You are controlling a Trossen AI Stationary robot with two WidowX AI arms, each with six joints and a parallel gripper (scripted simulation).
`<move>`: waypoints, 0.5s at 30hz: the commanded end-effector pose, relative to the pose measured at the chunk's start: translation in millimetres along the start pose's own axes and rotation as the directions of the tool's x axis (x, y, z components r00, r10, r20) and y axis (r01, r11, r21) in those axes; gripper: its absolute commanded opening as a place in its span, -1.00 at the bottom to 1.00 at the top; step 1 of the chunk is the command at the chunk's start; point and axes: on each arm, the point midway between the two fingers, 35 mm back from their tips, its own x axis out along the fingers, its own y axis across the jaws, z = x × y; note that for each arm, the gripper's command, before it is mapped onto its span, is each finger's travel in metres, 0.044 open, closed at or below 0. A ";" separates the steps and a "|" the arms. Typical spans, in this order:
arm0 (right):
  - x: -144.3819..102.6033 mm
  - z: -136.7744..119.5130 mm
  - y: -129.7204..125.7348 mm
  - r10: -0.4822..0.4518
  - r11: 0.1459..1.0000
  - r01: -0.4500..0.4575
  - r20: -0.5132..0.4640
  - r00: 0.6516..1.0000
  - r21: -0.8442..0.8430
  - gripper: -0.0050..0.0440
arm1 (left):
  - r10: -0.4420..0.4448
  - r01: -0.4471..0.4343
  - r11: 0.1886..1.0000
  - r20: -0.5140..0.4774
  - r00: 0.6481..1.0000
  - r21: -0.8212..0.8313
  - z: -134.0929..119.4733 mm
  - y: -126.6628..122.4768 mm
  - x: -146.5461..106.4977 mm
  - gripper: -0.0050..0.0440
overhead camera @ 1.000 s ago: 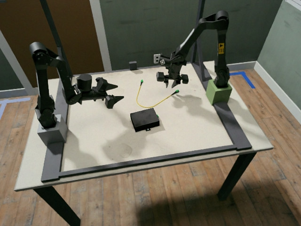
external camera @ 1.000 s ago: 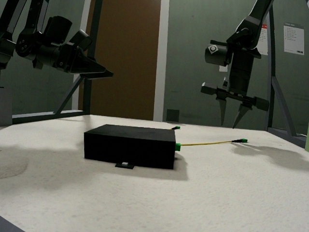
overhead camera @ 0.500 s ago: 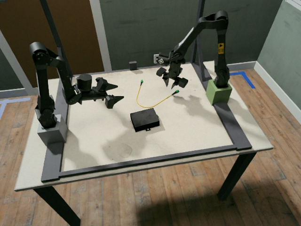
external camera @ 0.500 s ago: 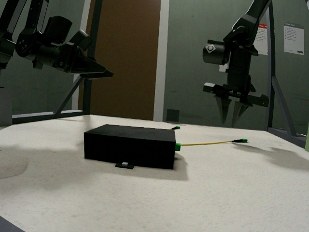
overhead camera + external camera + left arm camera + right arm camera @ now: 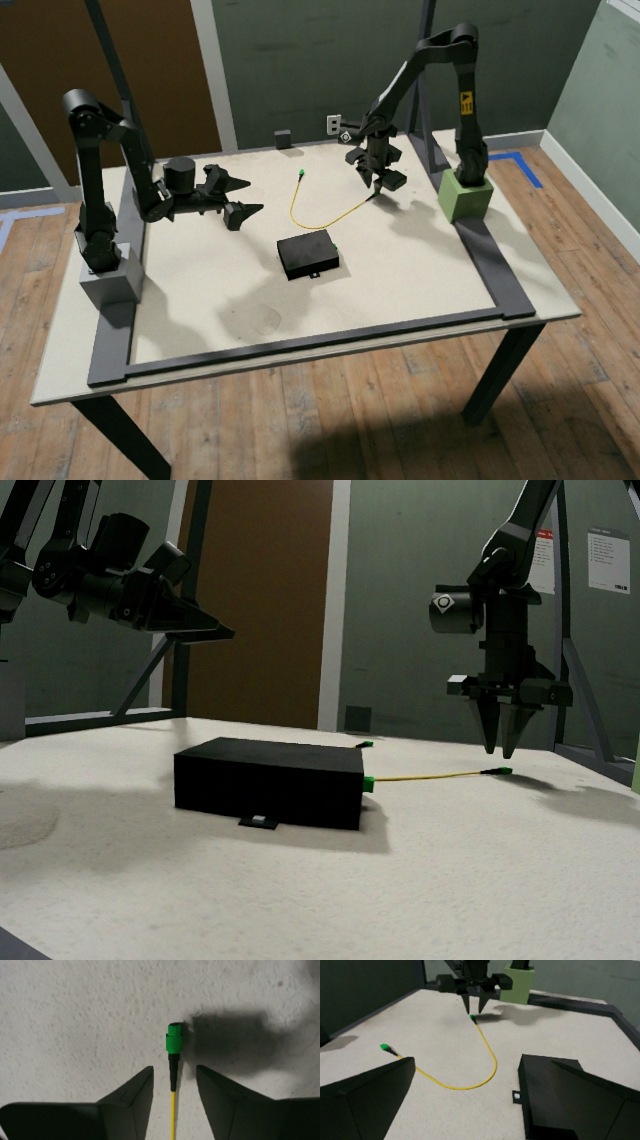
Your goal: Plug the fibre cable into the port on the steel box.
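Observation:
A yellow fibre cable (image 5: 320, 224) lies in a curve on the table, with a green plug at each end. The near plug (image 5: 373, 195) lies right under my left gripper (image 5: 376, 184). That gripper points straight down, its fingers a narrow gap apart, tips just above the plug (image 5: 502, 770) and holding nothing. In the left wrist view the plug (image 5: 174, 1038) lies just ahead of the fingertips. The far plug (image 5: 299, 174) lies free. The black box (image 5: 308, 254) has a green port (image 5: 367, 784) on its side. My right gripper (image 5: 253, 196) is wide open and empty, held above the table.
The left arm stands on a green block (image 5: 464, 195), the right arm on a grey block (image 5: 111, 281). A dark rail (image 5: 491, 258) frames the table. A small dark block (image 5: 282, 138) stands at the back edge.

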 end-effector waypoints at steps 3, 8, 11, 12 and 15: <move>0.4 5.6 0.6 0.002 1.000 -0.002 0.018 1.000 0.003 1.00 | 0.000 0.000 1.000 0.003 1.000 0.011 3.8 -0.3 10.8 -0.20; 0.4 5.6 0.6 0.002 1.000 -0.002 0.018 1.000 0.003 1.00 | 0.000 0.000 1.000 0.003 1.000 0.010 3.6 -0.6 19.0 -0.20; 0.4 5.6 0.6 0.002 1.000 -0.002 0.018 1.000 0.003 1.00 | 0.002 -0.002 1.000 0.002 1.000 0.010 3.0 0.3 21.1 -0.20; 0.4 5.6 0.6 0.002 1.000 -0.002 0.018 1.000 0.003 1.00 | 0.004 -0.004 1.000 0.000 1.000 0.010 2.4 1.1 20.7 -0.20; 0.4 5.6 0.6 0.002 1.000 -0.002 0.018 1.000 0.003 1.00 | 0.004 -0.004 1.000 0.000 1.000 0.010 2.2 1.3 20.7 -0.30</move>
